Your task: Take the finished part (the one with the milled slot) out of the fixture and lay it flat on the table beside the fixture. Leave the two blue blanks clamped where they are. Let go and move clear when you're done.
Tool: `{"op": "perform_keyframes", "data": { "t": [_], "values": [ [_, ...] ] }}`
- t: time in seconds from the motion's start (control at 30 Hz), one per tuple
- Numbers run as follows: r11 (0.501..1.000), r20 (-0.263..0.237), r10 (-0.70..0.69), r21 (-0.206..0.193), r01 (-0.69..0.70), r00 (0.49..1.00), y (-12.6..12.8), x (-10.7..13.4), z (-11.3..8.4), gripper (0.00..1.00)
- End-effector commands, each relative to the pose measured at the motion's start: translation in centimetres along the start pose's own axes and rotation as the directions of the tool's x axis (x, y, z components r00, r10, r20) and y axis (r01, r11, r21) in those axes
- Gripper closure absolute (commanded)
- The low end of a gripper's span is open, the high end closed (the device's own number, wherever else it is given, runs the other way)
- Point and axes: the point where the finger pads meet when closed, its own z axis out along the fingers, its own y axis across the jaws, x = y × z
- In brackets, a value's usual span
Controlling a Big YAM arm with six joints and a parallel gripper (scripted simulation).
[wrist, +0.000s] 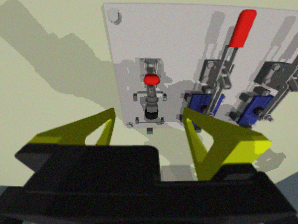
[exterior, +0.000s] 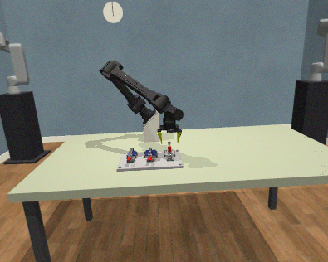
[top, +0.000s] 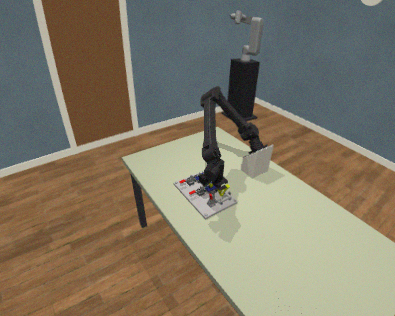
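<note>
A grey fixture plate (wrist: 130, 45) (exterior: 177, 166) (top: 207, 211) lies on the table and carries three toggle clamps. At the station under my gripper the red clamp handle (wrist: 151, 79) (exterior: 169, 146) stands upright, and a small dark grey part (wrist: 148, 120) sits below it; I cannot make out its slot. Two blue blanks (wrist: 201, 103) (wrist: 255, 108) (exterior: 149, 152) (exterior: 130, 153) sit under their clamps, with the red handle (wrist: 242, 27) laid down. My gripper (wrist: 149, 111) (exterior: 169, 139) (top: 218, 188) is open and empty, its yellow fingers straddling the first station from a little above.
The arm's white base block (exterior: 150, 128) (top: 257, 161) stands behind the fixture. Black pedestals with grey arms stand off the table at the left (exterior: 20, 124) and the right (exterior: 313, 108) (top: 243, 87). The table's near edge (exterior: 155, 191) runs in front of the fixture.
</note>
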Motion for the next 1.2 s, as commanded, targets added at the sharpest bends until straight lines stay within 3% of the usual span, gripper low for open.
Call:
{"op": "perform_keyframes", "data": {
  "t": [0.0, 0.53, 0.6, 0.63, 0.8, 0.97, 1.17],
  "values": [
    [1.000, 0.043, 0.024, -0.018, -0.024, 0.999, 0.2, -0.1, -1.9, 0.08],
    [1.000, 0.040, 0.024, -0.017, -0.023, 0.999, 0.2, 4.7, -1.6, 0.08],
    [1.000, 0.040, 0.024, -0.017, -0.023, 0.999, 0.2, 4.7, -1.6, 0.08],
    [0.999, 0.017, 0.048, -0.016, -0.048, 0.999, -0.8, 4.4, -0.8, 0.08],
    [0.999, 0.028, 0.029, -0.015, -0.029, 0.999, -0.2, 5.2, -1.2, 0.08],
    [0.999, 0.038, 0.033, -0.020, -0.032, 0.999, -0.1, 4.6, -1.6, 0.08],
    [1.000, 0.011, 0.019, -0.010, -0.019, 1.000, -0.4, 5.3, -0.1, 0.08]
  ]
}}
